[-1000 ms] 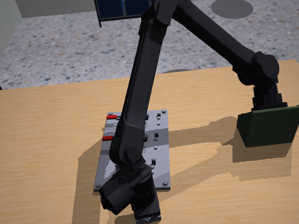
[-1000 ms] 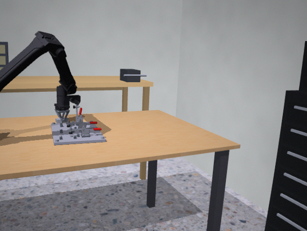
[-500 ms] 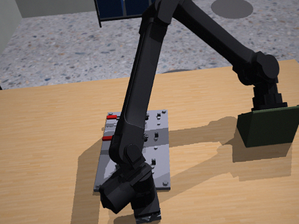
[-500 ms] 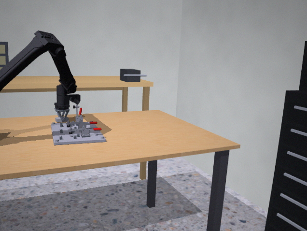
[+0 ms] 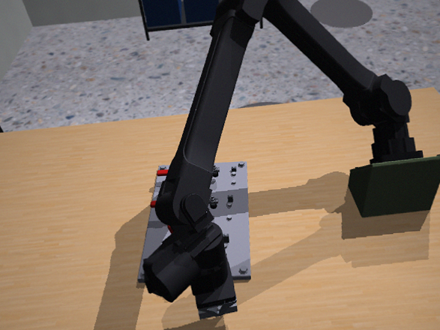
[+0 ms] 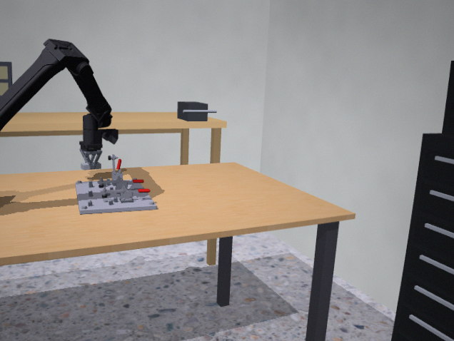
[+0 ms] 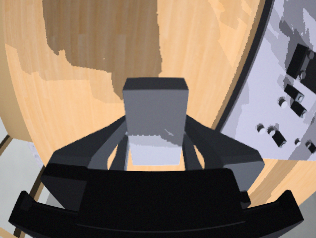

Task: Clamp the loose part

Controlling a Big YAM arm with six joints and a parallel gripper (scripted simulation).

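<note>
My gripper [image 5: 217, 304] [image 6: 91, 161] [image 7: 155, 120] is shut on the loose part [image 5: 217, 309] [image 6: 88, 167] [image 7: 156, 117], a plain grey block. It holds the block a little above the wooden table [image 5: 60, 211], just off one short edge of the grey fixture plate [image 5: 237, 223] [image 6: 117, 209] [image 7: 262, 94]. The plate carries nests with small dark pads and blocks. One clamp's red handle [image 6: 118, 164] stands upright. Two other red handles [image 6: 138, 180] [image 6: 143, 190] lie flat; they also show in the top view [image 5: 162, 172] [image 5: 153, 203]. My arm hides much of the plate there.
A dark green board [image 5: 399, 186] sits at the arm's base on the table's right side. A second table [image 6: 146, 123] with a black box [image 6: 192, 110] stands behind. A black drawer cabinet [image 6: 429, 238] stands to the right.
</note>
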